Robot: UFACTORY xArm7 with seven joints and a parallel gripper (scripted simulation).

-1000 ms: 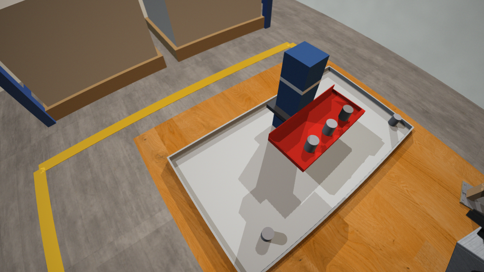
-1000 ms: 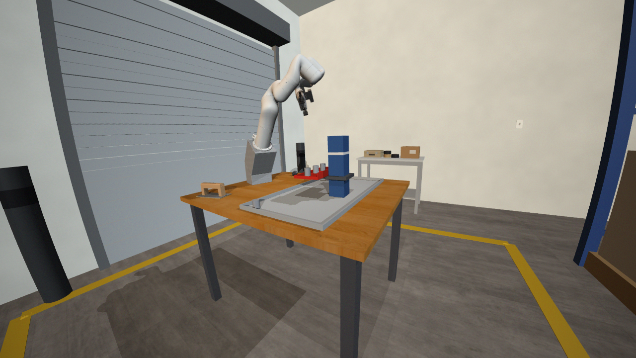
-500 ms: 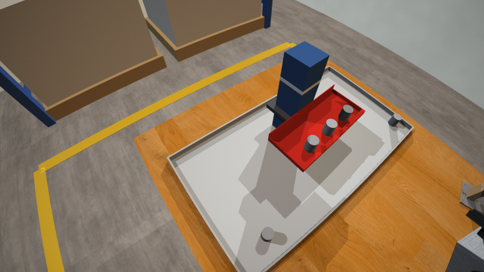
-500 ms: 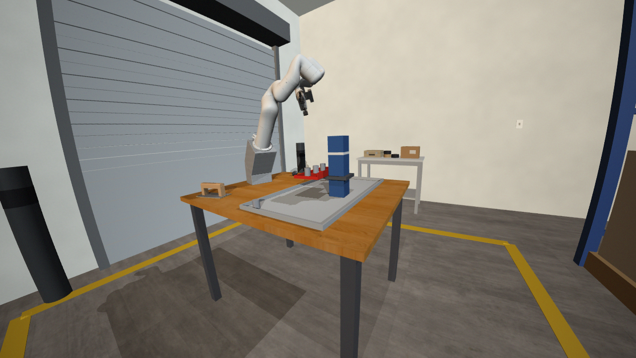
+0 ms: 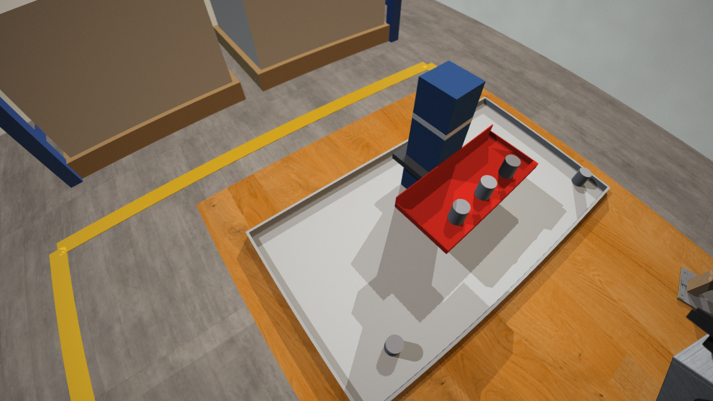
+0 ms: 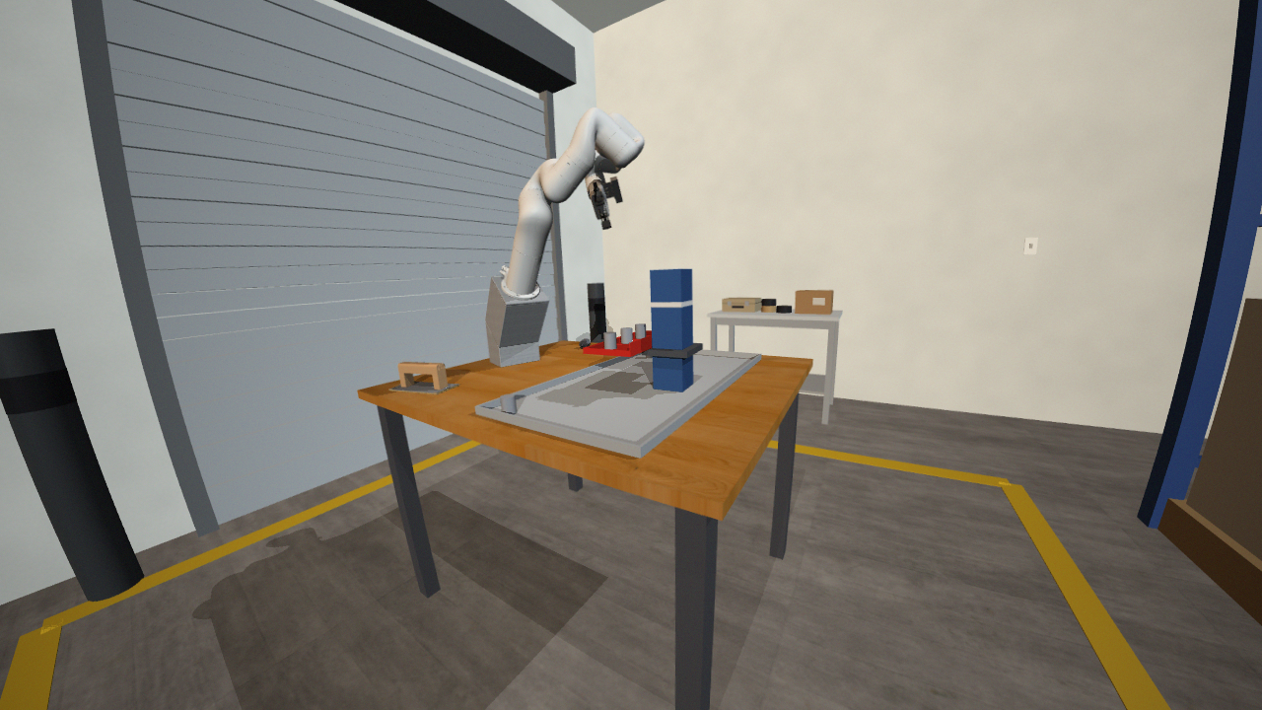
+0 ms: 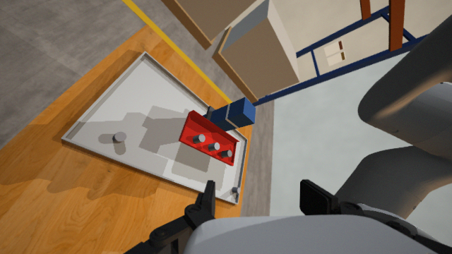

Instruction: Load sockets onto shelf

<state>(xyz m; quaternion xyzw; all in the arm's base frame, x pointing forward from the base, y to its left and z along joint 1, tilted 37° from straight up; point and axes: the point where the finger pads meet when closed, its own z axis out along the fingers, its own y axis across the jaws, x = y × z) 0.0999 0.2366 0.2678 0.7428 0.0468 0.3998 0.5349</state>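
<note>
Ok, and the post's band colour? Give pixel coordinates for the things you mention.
White on the blue post (image 5: 432,119) (image 6: 671,330) (image 7: 244,113); shows best in the exterior view.

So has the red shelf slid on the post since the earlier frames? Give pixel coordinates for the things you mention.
No. In the top view the red shelf (image 5: 423,186) (image 6: 608,351) (image 7: 188,126) sits just as far below the white band (image 5: 429,126) (image 6: 671,304) (image 7: 227,116) on the post.
</note>
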